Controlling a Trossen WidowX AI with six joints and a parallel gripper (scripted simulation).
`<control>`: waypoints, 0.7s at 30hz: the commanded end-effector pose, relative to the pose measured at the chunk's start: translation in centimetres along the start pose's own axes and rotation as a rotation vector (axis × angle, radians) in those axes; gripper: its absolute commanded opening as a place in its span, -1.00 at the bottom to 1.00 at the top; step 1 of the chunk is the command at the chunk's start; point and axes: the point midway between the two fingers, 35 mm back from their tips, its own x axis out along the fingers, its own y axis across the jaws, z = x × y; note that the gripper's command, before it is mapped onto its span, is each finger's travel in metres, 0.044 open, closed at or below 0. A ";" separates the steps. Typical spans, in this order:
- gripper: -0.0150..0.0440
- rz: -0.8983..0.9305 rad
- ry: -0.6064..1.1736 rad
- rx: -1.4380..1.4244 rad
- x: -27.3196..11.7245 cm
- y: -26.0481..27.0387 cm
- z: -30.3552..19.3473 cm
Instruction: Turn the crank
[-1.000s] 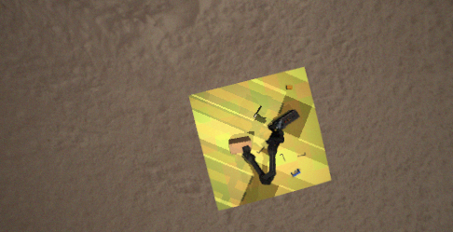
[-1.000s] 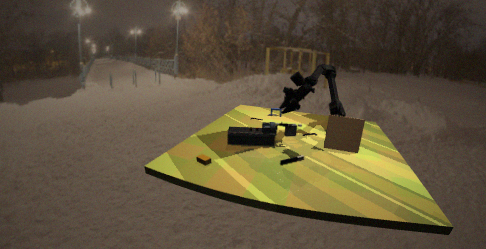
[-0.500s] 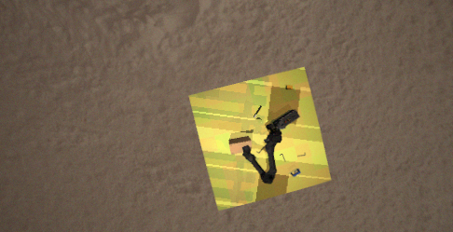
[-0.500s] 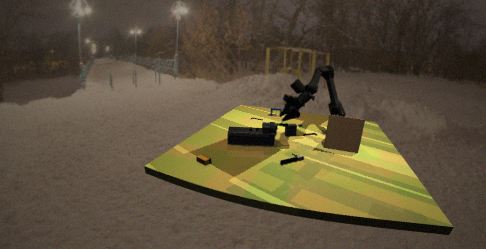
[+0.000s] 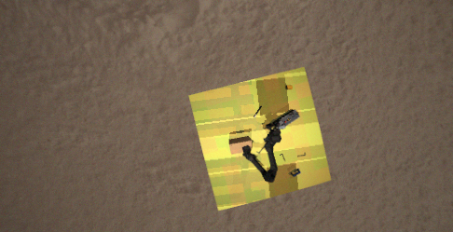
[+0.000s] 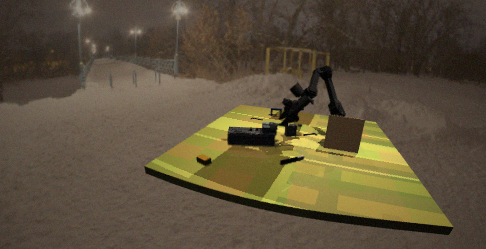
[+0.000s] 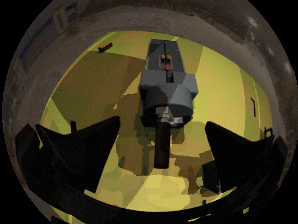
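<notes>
The dark grey machine (image 5: 290, 117) (image 6: 245, 136) (image 7: 151, 62) stands on the patterned table. In the wrist view its slot runs away from me, with two brass zero marks (image 7: 165, 59) beside it. The slide's red pointer (image 7: 167, 67) shows just on the near side of the marks, not level with them. The black crank handle (image 7: 161, 147) sticks out from the near end toward me. My gripper (image 7: 165, 123) is open and empty. Its fingers stand wide on either side of the handle in the wrist view, without visible contact. The handle is too small to tell in the top and exterior views.
A brown box (image 5: 240, 145) (image 6: 344, 135) stands near the arm's base. An orange block (image 5: 289, 87) (image 6: 203, 159) (image 7: 105, 47) lies beyond the machine. A black stick (image 6: 292, 160) lies beside it. A dark block (image 6: 291, 130) (image 7: 211, 176) stands near the crank end.
</notes>
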 end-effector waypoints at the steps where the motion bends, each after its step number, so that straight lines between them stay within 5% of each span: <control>1: 1.00 0.006 0.005 -0.008 0.5 0.1 -0.7; 21: 1.00 0.004 0.004 -0.010 2.6 0.0 -3.1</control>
